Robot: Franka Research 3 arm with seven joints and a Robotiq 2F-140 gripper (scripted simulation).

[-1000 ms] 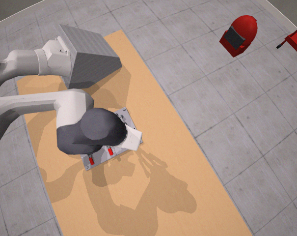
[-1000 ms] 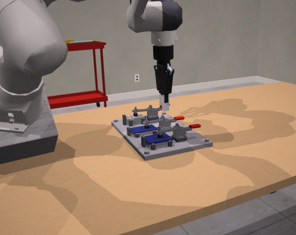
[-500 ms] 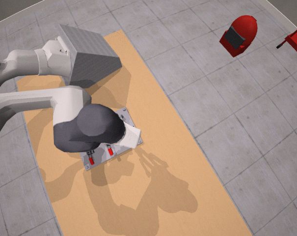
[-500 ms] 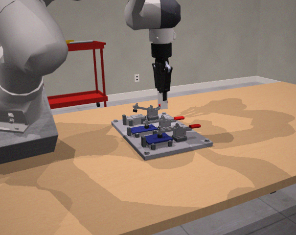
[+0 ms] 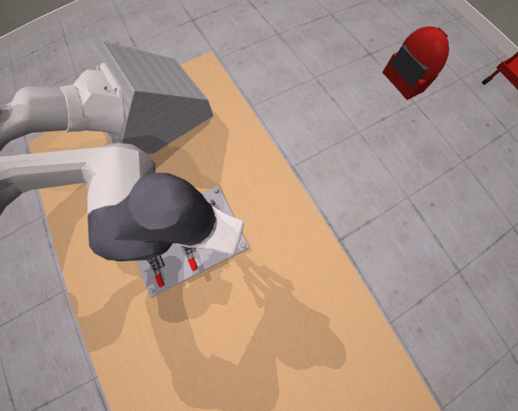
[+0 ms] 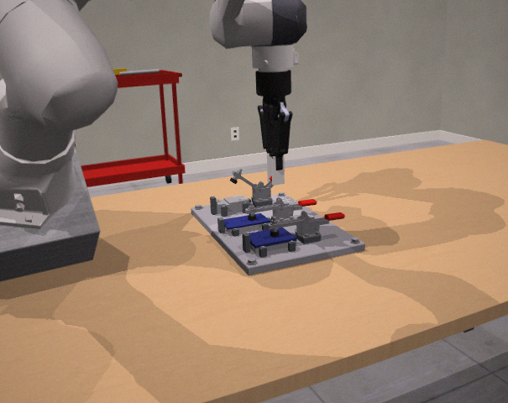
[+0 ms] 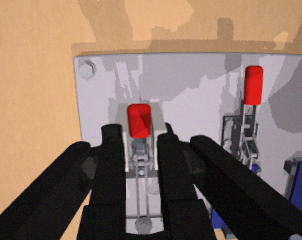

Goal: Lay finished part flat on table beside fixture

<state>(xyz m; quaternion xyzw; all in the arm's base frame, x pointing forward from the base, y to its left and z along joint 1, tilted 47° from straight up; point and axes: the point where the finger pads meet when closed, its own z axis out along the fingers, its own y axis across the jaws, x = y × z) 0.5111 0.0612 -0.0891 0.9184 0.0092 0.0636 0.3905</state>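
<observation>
Pinching the far clamp's red-tipped handle (image 7: pixel 138 120), the claw (image 6: pixel 276 162) should swing it fully back so the grey slotted part (image 6: pixel 235 201), lying in the fixture's (image 6: pixel 288 258) far slot, comes free.

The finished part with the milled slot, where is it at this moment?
In the exterior view, the grey finished part lies in the rear slot of the fixture, beyond the two blue blanks, under the raised clamp.

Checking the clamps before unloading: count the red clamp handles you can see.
3. Two lie flat at the fixture's table-side edge; the third is raised, gripped between the fingers of the gripper.
</observation>
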